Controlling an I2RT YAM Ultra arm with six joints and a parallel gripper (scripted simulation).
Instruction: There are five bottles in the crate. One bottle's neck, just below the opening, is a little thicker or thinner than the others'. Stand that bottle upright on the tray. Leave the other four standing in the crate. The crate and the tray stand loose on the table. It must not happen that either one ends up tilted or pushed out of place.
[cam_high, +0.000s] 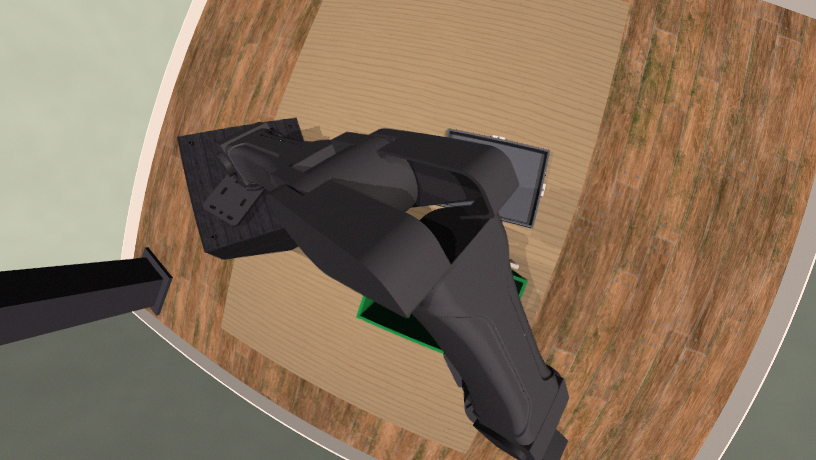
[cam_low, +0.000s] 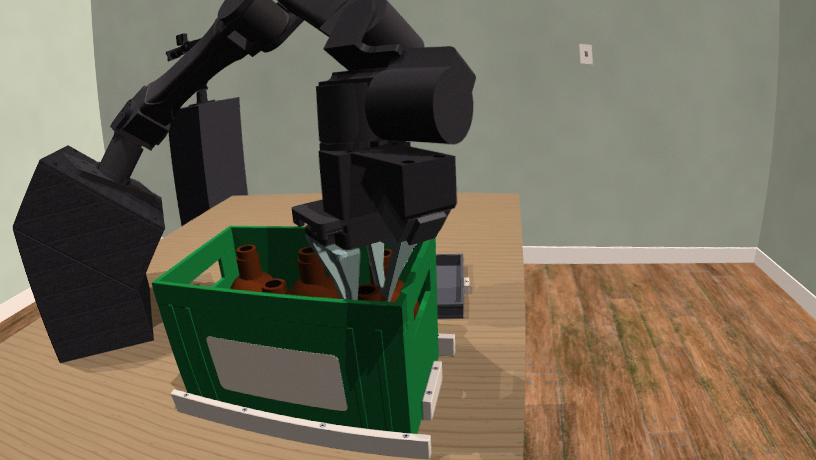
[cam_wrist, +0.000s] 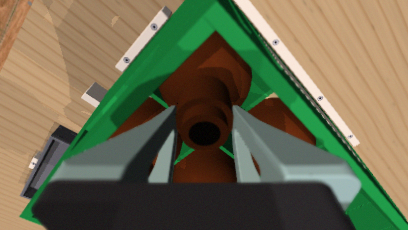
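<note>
The green crate (cam_high: 400, 334) (cam_low: 274, 320) (cam_wrist: 202, 20) stands on the table with brown bottles upright in it. My gripper (cam_low: 368, 292) (cam_wrist: 204, 114) points down into the crate and is shut on the neck of the bottle (cam_low: 367, 292) (cam_wrist: 204, 142) in its near right corner, as the exterior camera sees it. That bottle is low among the others. Other bottles (cam_low: 248, 265) (cam_low: 274, 286) (cam_low: 311, 274) show their necks; one more is partly behind the fingers. Which neck differs I cannot tell. The grey tray (cam_high: 525, 165) (cam_low: 451, 280) (cam_wrist: 52, 160) holds nothing visible; the arm hides part of it.
White strips (cam_low: 320, 425) (cam_low: 432, 388) (cam_wrist: 320, 98) lie along the crate's base, and a small white block (cam_low: 446, 345) sits between crate and tray. The crate's walls rise around the bottles. A tall black post (cam_low: 211, 160) stands behind the arm, off the table.
</note>
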